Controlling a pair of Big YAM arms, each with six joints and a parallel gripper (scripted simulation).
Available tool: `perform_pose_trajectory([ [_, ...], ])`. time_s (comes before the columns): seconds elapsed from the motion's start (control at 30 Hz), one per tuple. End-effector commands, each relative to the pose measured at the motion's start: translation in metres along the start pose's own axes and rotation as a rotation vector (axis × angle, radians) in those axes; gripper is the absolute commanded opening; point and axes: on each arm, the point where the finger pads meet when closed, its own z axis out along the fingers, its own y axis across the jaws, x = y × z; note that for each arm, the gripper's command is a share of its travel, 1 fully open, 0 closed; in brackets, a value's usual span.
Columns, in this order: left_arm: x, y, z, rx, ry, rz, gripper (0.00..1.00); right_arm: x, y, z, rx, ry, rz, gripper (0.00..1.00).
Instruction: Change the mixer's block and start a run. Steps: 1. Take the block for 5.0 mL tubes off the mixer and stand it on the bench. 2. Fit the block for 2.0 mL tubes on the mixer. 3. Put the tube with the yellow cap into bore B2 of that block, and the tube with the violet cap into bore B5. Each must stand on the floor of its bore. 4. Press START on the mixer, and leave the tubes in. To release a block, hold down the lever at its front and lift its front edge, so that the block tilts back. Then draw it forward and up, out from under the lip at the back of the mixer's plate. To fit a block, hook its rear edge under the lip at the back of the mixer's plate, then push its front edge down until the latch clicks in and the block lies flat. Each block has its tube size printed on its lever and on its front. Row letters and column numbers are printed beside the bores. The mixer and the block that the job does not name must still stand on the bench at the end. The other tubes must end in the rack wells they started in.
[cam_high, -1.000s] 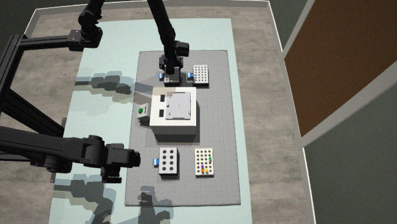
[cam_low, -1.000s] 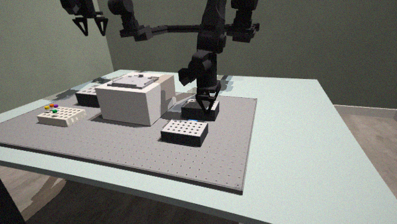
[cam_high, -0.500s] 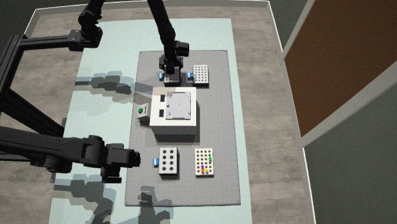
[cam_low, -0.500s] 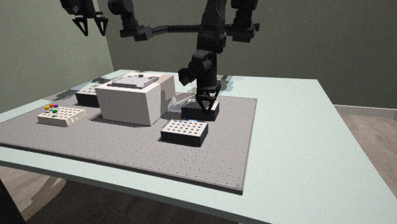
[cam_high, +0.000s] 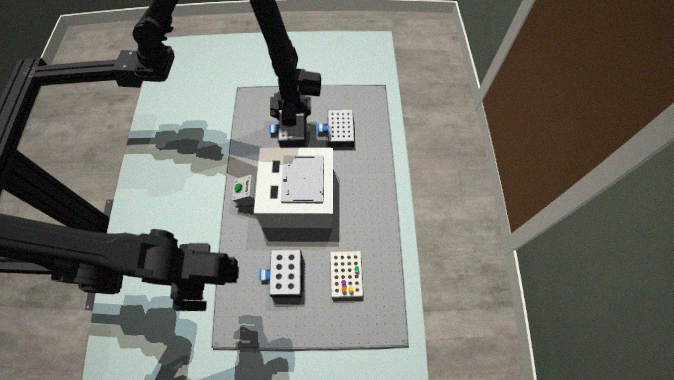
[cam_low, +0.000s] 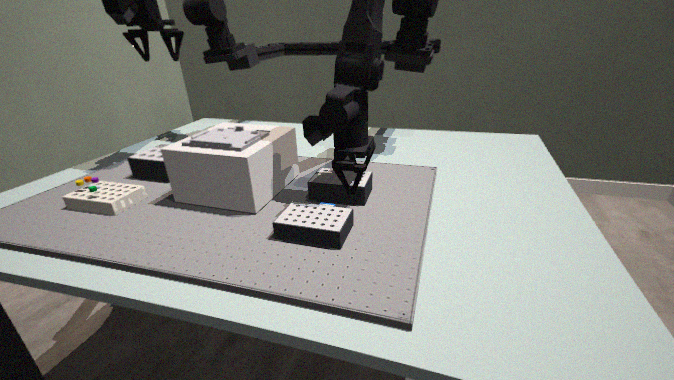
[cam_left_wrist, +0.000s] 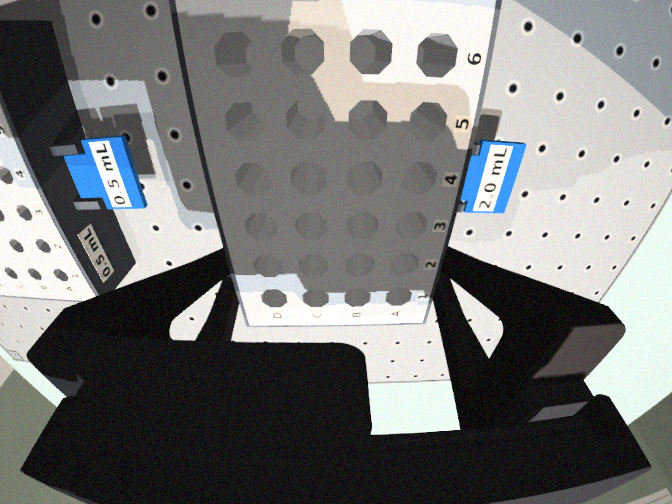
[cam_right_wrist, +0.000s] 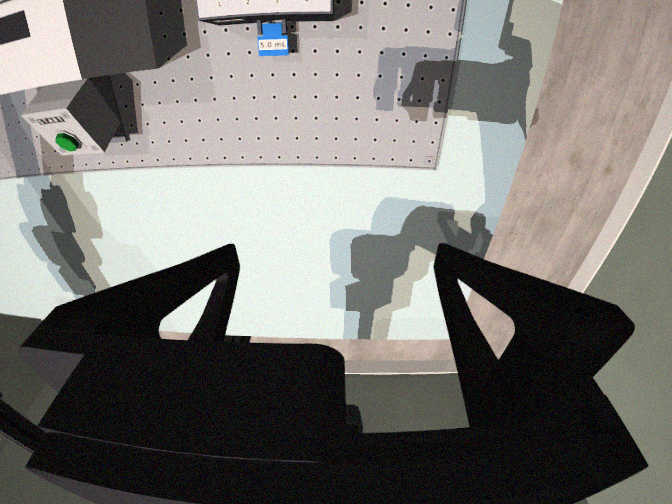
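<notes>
Under left claw (cam_high: 291, 131) (cam_low: 353, 187) (cam_left_wrist: 336, 271) (wrist-only): "2.0 mL" (cam_left_wrist: 493, 177)

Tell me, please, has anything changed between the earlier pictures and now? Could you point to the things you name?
Nothing has visibly changed. The left gripper (cam_high: 291, 125) (cam_low: 352, 189) (cam_left_wrist: 336, 253) is still at the 2.0 mL block (cam_high: 296, 134) (cam_low: 322, 191) (cam_left_wrist: 336, 200), its fingers at the block's sides; nothing was let go. The right gripper (cam_high: 190, 303) (cam_low: 161, 59) (cam_right_wrist: 336, 254), mixer (cam_high: 267, 205) (cam_low: 210, 175) (cam_right_wrist: 37, 54) and tube rack (cam_high: 340, 296) (cam_low: 90, 205) stayed put.
</notes>
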Motion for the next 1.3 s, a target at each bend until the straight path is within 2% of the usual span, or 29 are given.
perform_pose_trajectory([
  [0.0, 0.004, 0.009, 0.001, -0.017, -0.008, -0.001, 0.0, -0.015, -0.004, -0.007, 0.002, -0.037, 0.022, 1.0],
  [0.63, 0.006, 0.007, -0.014, -0.023, -0.009, -0.03, 0.0, -0.014, -0.004, -0.007, 0.002, -0.037, 0.021, 1.0],
  [0.9, 0.004, 0.023, -0.019, -0.054, -0.014, -0.034, 0.0, -0.014, -0.004, -0.007, 0.002, -0.036, 0.021, 1.0],
  [1.27, -0.011, 0.028, -0.027, -0.062, -0.019, -0.009, 0.0, -0.014, -0.004, -0.007, 0.002, -0.036, 0.02, 1.0],
])
